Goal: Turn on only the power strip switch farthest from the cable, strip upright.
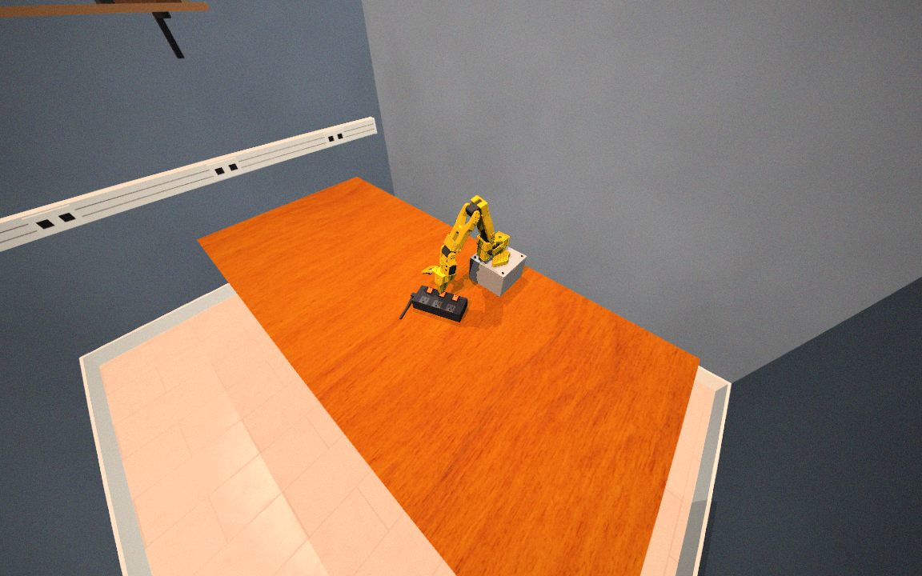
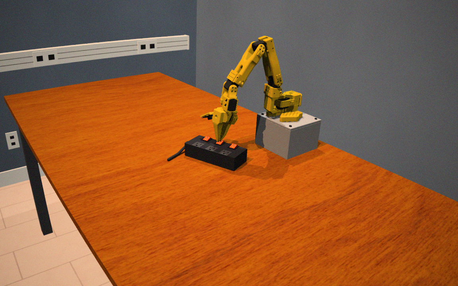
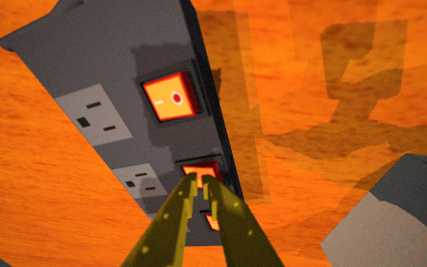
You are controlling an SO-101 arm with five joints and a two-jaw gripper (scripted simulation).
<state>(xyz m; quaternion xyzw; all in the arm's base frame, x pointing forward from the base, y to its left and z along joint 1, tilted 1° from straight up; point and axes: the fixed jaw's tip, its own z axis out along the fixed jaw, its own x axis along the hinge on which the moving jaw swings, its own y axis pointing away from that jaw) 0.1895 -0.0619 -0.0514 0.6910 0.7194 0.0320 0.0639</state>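
Observation:
A black power strip (image 2: 215,153) lies right way up on the orange table, its cable (image 2: 175,155) leaving the left end; it also shows in the overhead view (image 1: 439,302). It has three red rocker switches along its far edge. My gripper (image 2: 219,139) is shut and points straight down, its tips on the middle switch (image 3: 199,173). In the wrist view the switch at the cable end (image 3: 170,96) shows in full and looks bright. The switch farthest from the cable (image 2: 233,145) is mostly hidden behind my fingers in the wrist view.
The arm stands on a grey box (image 2: 288,133) just right of the strip, close to the table's far edge and the wall. A white wall rail (image 2: 81,50) runs behind the table.

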